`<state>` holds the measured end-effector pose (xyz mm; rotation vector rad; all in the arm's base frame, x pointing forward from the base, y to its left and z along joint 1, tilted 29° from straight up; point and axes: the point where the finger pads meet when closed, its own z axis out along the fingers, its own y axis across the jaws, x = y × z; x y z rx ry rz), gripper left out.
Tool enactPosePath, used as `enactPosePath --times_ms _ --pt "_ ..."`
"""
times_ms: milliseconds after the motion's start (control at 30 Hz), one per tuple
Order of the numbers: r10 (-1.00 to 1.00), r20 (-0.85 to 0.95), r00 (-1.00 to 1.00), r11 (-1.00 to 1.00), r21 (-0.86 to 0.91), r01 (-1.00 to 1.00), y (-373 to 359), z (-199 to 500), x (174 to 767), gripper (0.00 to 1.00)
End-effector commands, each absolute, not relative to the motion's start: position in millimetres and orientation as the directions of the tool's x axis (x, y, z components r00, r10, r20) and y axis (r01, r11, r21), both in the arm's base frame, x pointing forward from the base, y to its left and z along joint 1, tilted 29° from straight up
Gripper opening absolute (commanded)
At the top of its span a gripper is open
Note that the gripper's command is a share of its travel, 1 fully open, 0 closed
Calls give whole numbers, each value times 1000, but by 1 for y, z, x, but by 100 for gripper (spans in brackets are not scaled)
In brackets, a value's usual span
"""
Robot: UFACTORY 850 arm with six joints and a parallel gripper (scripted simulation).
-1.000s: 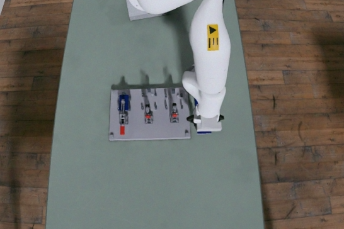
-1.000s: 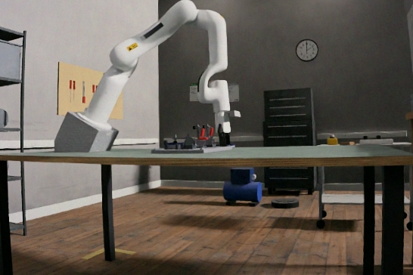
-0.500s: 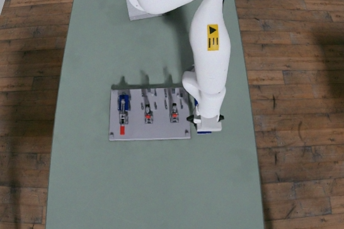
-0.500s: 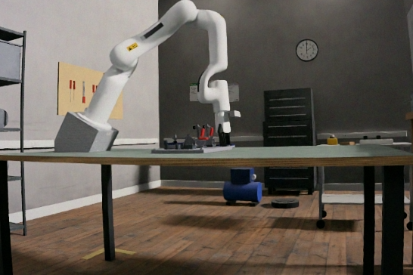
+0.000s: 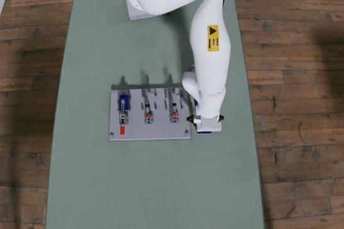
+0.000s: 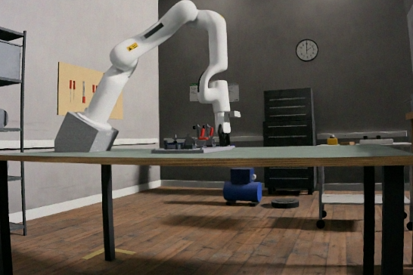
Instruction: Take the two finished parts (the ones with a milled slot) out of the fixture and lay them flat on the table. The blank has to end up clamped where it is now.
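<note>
The grey fixture plate [image 5: 157, 131] [image 6: 178, 150] lies on the green table top and has three clamp stations. The left station holds a blue part [image 5: 125, 100] under a clamp whose red handle [image 5: 122, 130] lies flat. The middle clamp [image 5: 148, 116] and the right clamp [image 5: 174, 115] stand open, with nothing in their nests. My gripper [image 5: 205, 129] [image 6: 224, 140] is just right of the plate, low over the table, shut on a blue part [image 5: 203, 133] whose edge shows under the wrist. A blue sliver [image 5: 196, 102] shows behind the arm; I cannot tell what it is.
The arm's grey base [image 5: 138, 10] [image 6: 84, 134] stands at the table's far end. The arm hides the table just right of the plate. The table's right edge [image 5: 252, 119] is near the gripper. A shelf [image 6: 11, 78] stands beside the table.
</note>
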<state>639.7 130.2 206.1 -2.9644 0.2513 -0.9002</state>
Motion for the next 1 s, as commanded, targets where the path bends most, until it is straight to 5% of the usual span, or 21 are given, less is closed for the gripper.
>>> enactPosePath --times_ms 0,967 --pt "-164 551 818 -986 -80 -144 130 206 641 0" --pt "-164 551 818 -986 -80 -144 130 202 643 0"
